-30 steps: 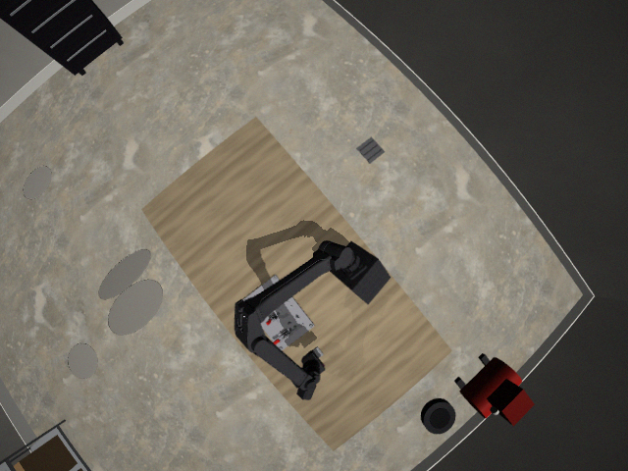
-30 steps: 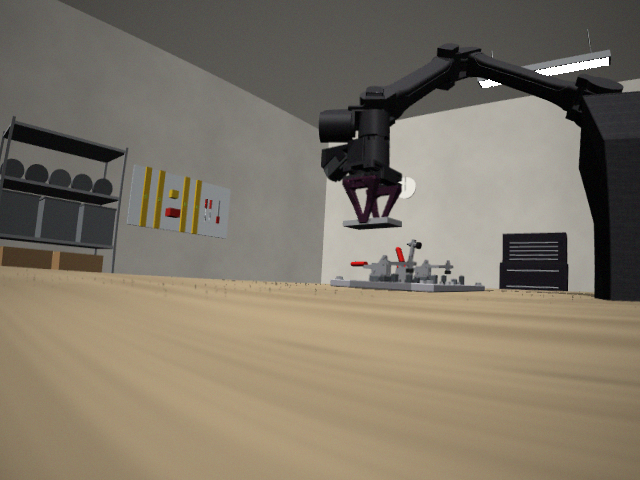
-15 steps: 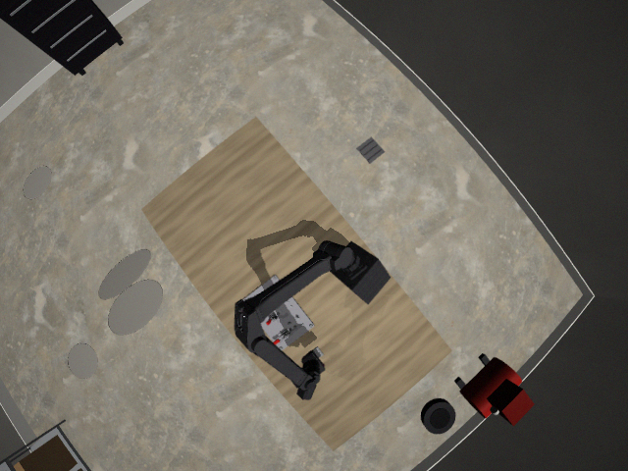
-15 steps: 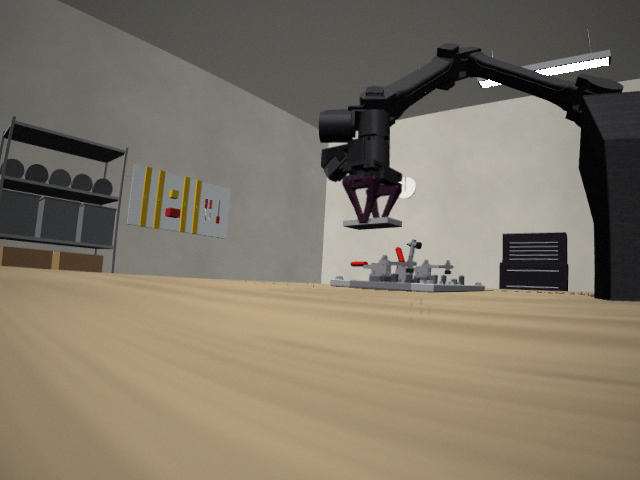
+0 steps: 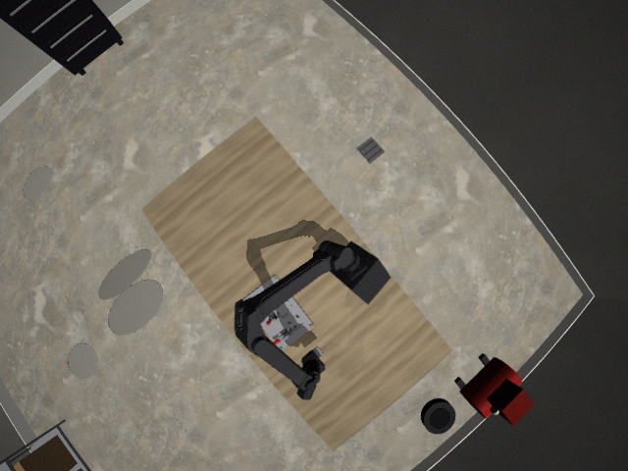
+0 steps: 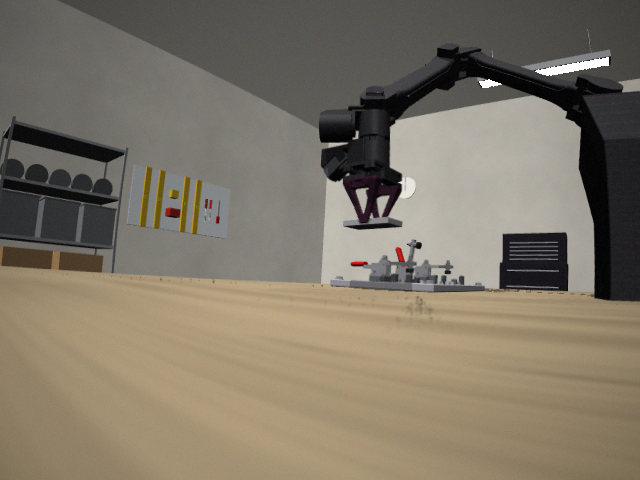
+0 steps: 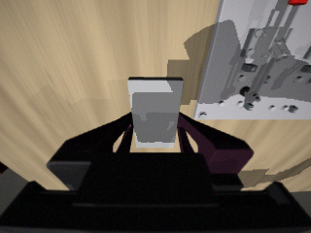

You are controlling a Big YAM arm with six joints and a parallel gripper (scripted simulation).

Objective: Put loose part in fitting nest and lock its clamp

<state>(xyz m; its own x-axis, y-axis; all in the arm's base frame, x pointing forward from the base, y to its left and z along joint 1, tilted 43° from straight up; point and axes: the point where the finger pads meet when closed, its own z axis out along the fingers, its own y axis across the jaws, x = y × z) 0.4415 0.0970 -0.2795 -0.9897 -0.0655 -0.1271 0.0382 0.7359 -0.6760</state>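
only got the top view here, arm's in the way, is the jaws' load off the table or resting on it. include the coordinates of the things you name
Observer: Off it. The exterior view shows the flat plate [image 6: 372,223] [image 7: 155,114] held in the air, above the fixture's [image 6: 372,284] [image 7: 209,97] height.
Operator: ok is it level or tipped
Observer: Roughly level in the exterior view, its broad face turned down.
Operator: and the red handles, same pose?
Observer: No. In the exterior view one red handle [image 6: 358,264] lies nearly flat, while another [image 6: 399,254] stands steeply up.

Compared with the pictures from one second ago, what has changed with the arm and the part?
Nothing visibly changed. The claw still grips the flat part in the air, and the fixture stayed in place.
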